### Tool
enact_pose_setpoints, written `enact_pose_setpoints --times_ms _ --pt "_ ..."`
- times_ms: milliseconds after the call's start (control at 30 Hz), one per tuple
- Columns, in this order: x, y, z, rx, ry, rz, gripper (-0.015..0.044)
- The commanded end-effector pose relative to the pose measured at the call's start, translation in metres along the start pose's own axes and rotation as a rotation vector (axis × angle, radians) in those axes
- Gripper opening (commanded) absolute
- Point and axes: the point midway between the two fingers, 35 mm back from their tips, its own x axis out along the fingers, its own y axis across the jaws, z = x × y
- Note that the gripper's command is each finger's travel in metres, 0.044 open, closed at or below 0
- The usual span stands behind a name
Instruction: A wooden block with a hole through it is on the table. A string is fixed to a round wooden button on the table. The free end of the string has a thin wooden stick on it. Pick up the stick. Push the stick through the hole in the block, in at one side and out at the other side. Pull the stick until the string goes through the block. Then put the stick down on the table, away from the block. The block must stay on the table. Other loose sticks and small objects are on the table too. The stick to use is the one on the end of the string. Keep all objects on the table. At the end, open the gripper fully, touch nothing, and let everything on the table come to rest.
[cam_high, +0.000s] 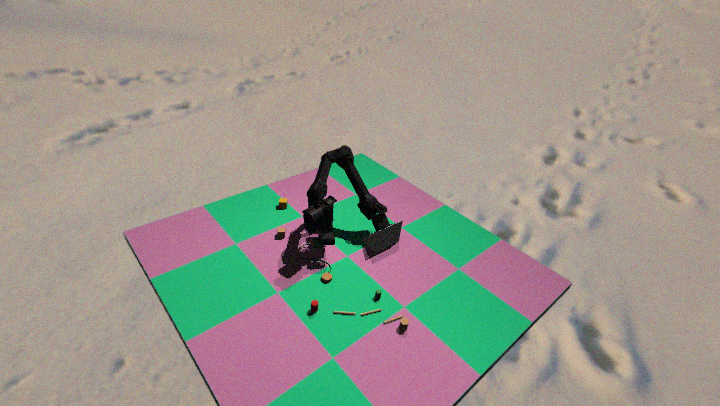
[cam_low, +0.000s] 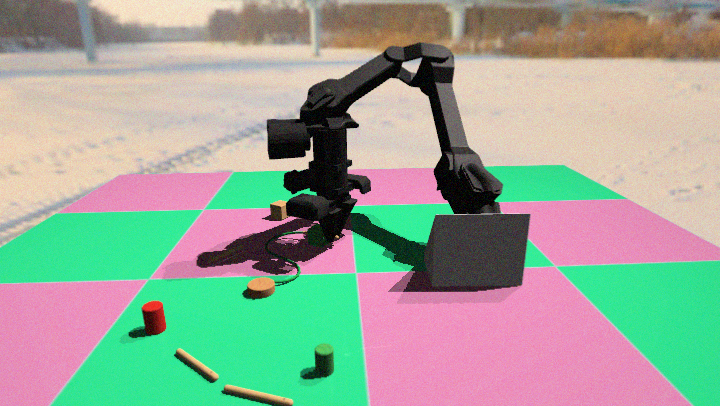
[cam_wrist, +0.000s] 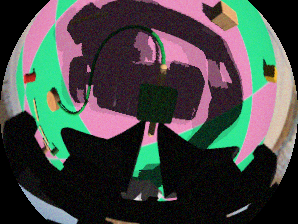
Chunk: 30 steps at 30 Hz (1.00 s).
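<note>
The dark green block (cam_low: 315, 235) (cam_wrist: 157, 103) stands on the table in the arm's shadow. The stick (cam_low: 336, 237) (cam_wrist: 151, 129) runs through its hole: a short end sticks out on the gripper's side, and the other end shows at the far side, joined to the string. The green string (cam_wrist: 132, 27) curves back to the round wooden button (cam_high: 326, 277) (cam_low: 260, 287) (cam_wrist: 52, 99). My gripper (cam_low: 332, 239) (cam_wrist: 150, 124) is low beside the block, its fingers a narrow gap apart, one on each side of the protruding stick end. In the wrist view slim gaps show beside the stick.
A red cylinder (cam_high: 314, 305) (cam_low: 154, 318), a green cylinder (cam_high: 377, 294) (cam_low: 324, 359), a wooden cylinder (cam_high: 403, 325) and three loose sticks (cam_high: 343, 313) lie beyond the button. A wooden cube (cam_high: 281, 232) (cam_low: 278, 210) (cam_wrist: 223, 16) and a yellow cube (cam_high: 282, 202) (cam_wrist: 270, 73) stand on the other side.
</note>
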Motion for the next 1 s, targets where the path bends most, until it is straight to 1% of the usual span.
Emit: enact_pose_setpoints --times_ms 0,267,533,967 --pt "0.000 0.000 0.000 0.001 0.000 0.000 0.0000" --pt "0.000 0.000 0.000 0.000 -0.002 0.000 0.0000" --pt "0.002 0.000 -0.002 -0.025 -0.069 0.005 0.0000" --pt "0.002 -0.001 -0.013 -0.027 -0.071 0.010 0.0000"
